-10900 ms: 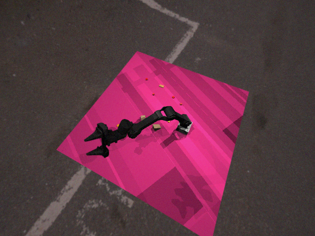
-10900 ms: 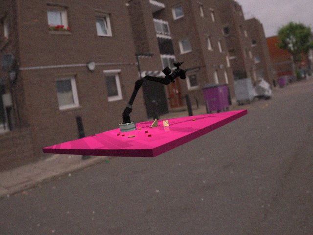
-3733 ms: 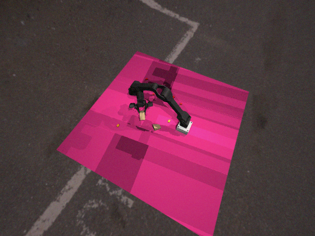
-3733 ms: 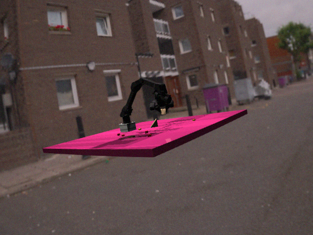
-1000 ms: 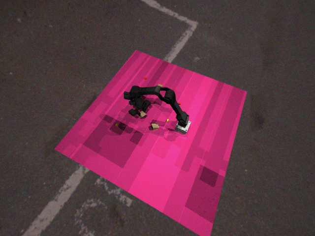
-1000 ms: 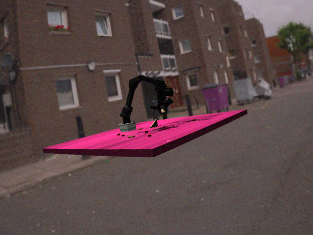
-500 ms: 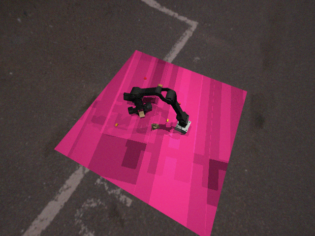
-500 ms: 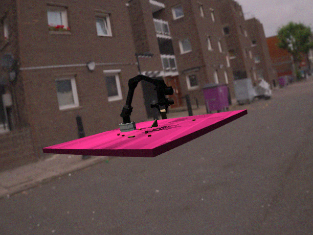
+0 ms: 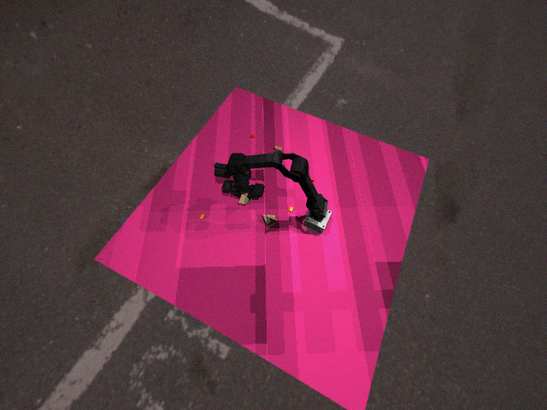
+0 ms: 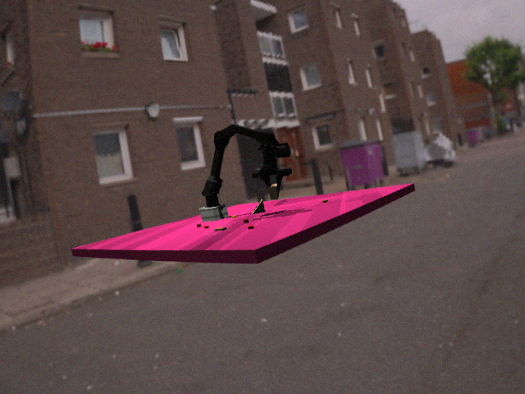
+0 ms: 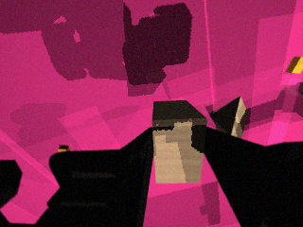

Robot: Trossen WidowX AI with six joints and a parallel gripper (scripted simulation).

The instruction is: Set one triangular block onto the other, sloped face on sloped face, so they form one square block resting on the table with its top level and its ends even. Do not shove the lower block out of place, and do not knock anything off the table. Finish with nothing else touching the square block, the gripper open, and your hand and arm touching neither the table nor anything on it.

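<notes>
My gripper (image 9: 244, 196) (image 10: 273, 186) (image 11: 174, 130) is shut on a tan triangular block (image 9: 243, 200) (image 10: 273, 193) (image 11: 176, 163) and holds it above the pink table (image 9: 220, 247) (image 10: 161, 244). The other triangular block (image 9: 268, 219) (image 10: 258, 207) (image 11: 229, 116) stands on the table, with a slanting edge showing in the exterior view. It is apart from the held block, between it and the arm's base in the top view. In the wrist view it is partly hidden behind the right finger. The held block's sloped face cannot be told clearly.
Small yellow pieces (image 9: 202, 216) (image 9: 291, 208) (image 10: 325, 200) (image 11: 295, 65) lie on either side of the standing block. A flat tan piece (image 9: 278, 148) (image 10: 220, 229) and small red pieces (image 9: 252, 136) (image 10: 251, 226) lie farther off. The arm's base (image 9: 318, 221) (image 10: 213, 213) is near the standing block.
</notes>
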